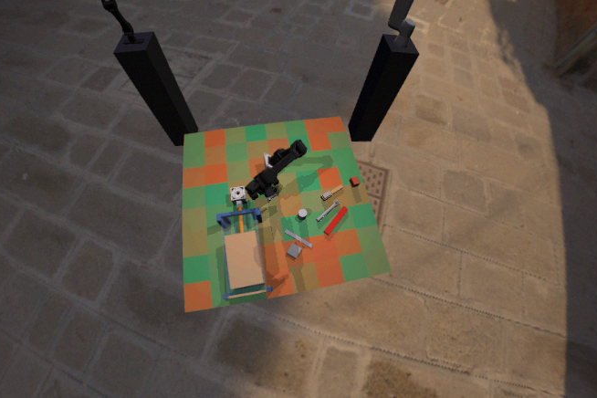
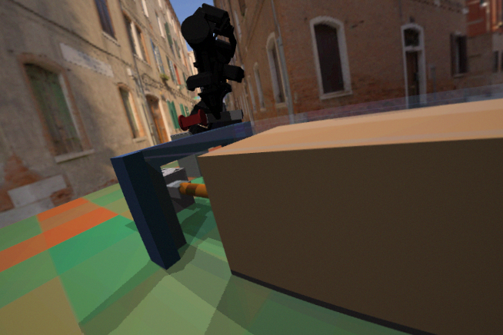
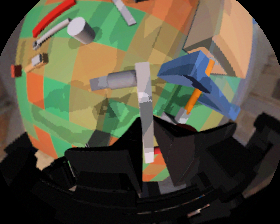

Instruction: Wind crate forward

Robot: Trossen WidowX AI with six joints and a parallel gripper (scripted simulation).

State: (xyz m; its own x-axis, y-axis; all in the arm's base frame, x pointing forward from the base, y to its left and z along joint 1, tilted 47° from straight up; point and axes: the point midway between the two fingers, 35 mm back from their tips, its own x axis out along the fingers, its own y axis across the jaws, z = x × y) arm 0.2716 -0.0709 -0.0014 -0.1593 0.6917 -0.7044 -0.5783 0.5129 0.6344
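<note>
Hand: closed on the winch handle [image 2: 225, 115] [image 3: 144, 107]; the black hand [image 1: 270, 192] [image 2: 218, 116] [image 3: 145, 119] has the pale crank arm pinched between its fingers.
Handle: up off the worktop [image 1: 196, 154] [image 2: 82, 244] [image 3: 103, 60], hub and square key jutting to one side, red grip [image 2: 193, 119] [image 3: 157, 150] at the other end. That hold leaves the key end exposed, presumably for the winch, but it looks to need turning downward first.
Winch: close by the hand, white top [image 1: 234, 189] [image 2: 174, 171] facing up, round hole open; no key in it, so seating comes before any winding.
Strap: the orange strap [image 1: 241, 220] [image 2: 194, 190] [image 3: 193, 100] runs from winch through the blue frame [image 1: 236, 213] [image 2: 135, 205] [image 3: 183, 67] to the crate, placed to draw it forward.
Cubby: the clear-panelled guard [image 1: 264, 262] [image 2: 339, 107] contains the crate [image 1: 246, 260] [image 2: 358, 220] [image 3: 233, 45], which appears flat, its front short of the frame. The panels likely guide it; a lifted front would be the worry.
Tools: farther out, a white cylinder [image 1: 301, 214] [image 3: 81, 31], a wrench [image 1: 328, 211] [image 3: 52, 33] and a red bar [image 1: 335, 220] [image 3: 53, 17], well apart from the crate's path.
</note>
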